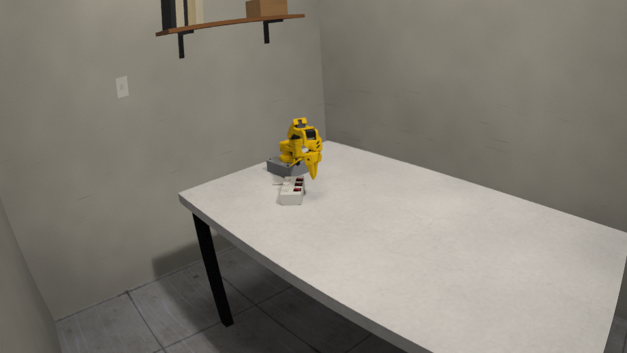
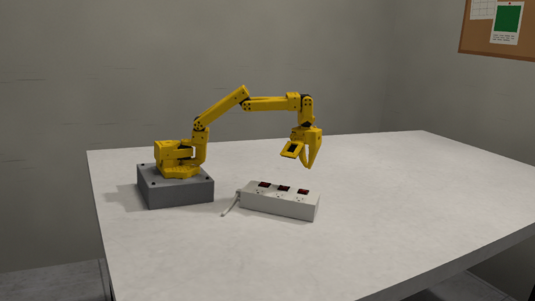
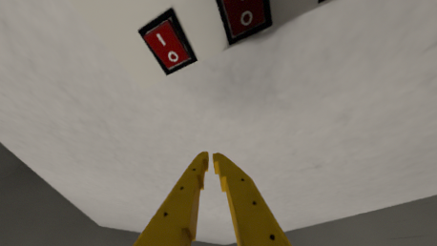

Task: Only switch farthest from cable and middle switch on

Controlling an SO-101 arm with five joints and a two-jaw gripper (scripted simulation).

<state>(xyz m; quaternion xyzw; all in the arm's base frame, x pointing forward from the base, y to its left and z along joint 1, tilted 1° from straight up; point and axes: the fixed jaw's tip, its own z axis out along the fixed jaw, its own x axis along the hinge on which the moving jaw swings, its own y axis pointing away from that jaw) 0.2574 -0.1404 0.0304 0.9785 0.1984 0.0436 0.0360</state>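
Note:
The white power strip (image 1: 291, 200) (image 2: 277, 207) lies right way up on the table. Its cable (image 2: 229, 204) leaves the end nearer the arm's base. Three red switches sit in a row: the farthest from the cable (image 2: 303, 191) (image 3: 169, 45), the middle one (image 2: 283, 187) (image 3: 245, 19) and the one nearest the cable (image 2: 264, 184). In the wrist view the last is almost wholly cut off. I cannot tell the rocker positions surely. My gripper (image 1: 313, 176) (image 2: 309, 167) (image 3: 210, 154) is shut and empty, above table height beside the strip's switch side, touching nothing.
The arm's grey base block (image 1: 278, 167) (image 2: 181, 194) stands near the strip's cable end. The white table (image 1: 416, 227) (image 2: 209, 250) meets walls at the back. A wooden shelf (image 1: 227, 24) hangs high on the wall.

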